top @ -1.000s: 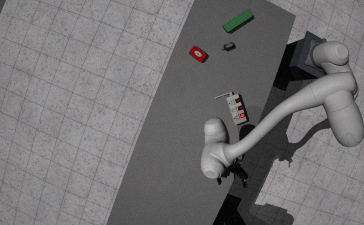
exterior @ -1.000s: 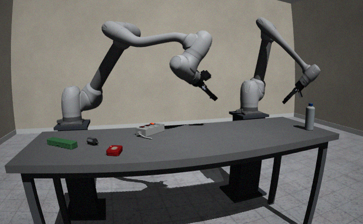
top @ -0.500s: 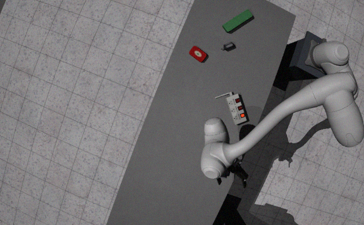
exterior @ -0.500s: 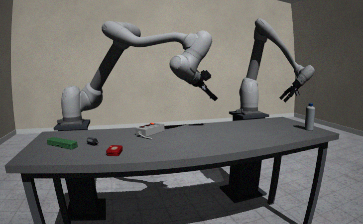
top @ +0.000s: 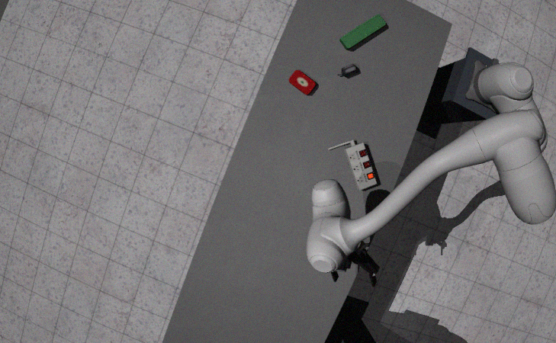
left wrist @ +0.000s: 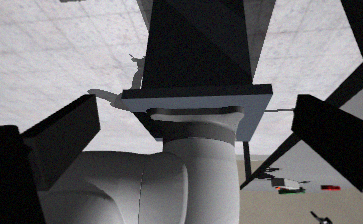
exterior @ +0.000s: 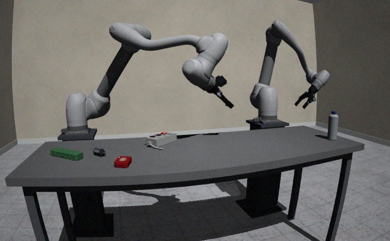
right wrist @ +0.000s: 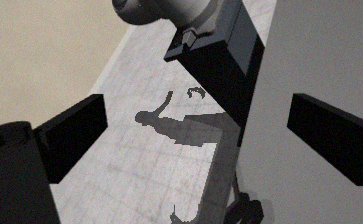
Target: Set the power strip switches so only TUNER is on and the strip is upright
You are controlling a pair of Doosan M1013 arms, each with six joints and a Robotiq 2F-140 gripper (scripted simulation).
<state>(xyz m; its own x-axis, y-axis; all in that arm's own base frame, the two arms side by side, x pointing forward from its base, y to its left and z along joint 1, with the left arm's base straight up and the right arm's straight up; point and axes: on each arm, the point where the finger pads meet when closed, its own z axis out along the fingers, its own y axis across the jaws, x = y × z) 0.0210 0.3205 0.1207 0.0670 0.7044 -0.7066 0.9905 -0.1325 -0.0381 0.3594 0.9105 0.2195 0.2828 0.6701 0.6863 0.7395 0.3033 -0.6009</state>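
Strip, top: one power strip (top: 358, 167) (exterior: 165, 139) (left wrist: 285, 182), upright on the surface (top: 254, 213) (exterior: 235, 156); three switches, one lit; writing too small
Blocks, top: one green (top: 362, 32) (exterior: 66, 153) (left wrist: 293, 191) at 12 o'clock from strip, one red (top: 303, 82) (exterior: 122, 162) (left wrist: 330, 187) at 11
Bottle, exterior: one (exterior: 333, 127), 3 o'clock from strip
Left end effector (exterior: 300, 105) (left wrist: 195, 112), left wrist: spread, empty
Right end effector (top: 354, 278) (exterior: 230, 105) (right wrist: 198, 112), right wrist: spread, empty

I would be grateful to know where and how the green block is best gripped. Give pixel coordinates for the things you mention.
Probably at its middle, from above, closing across the narrow width: the green block (top: 364, 31) (exterior: 66, 153) lies flat, long and slim, with nothing against its long sides.
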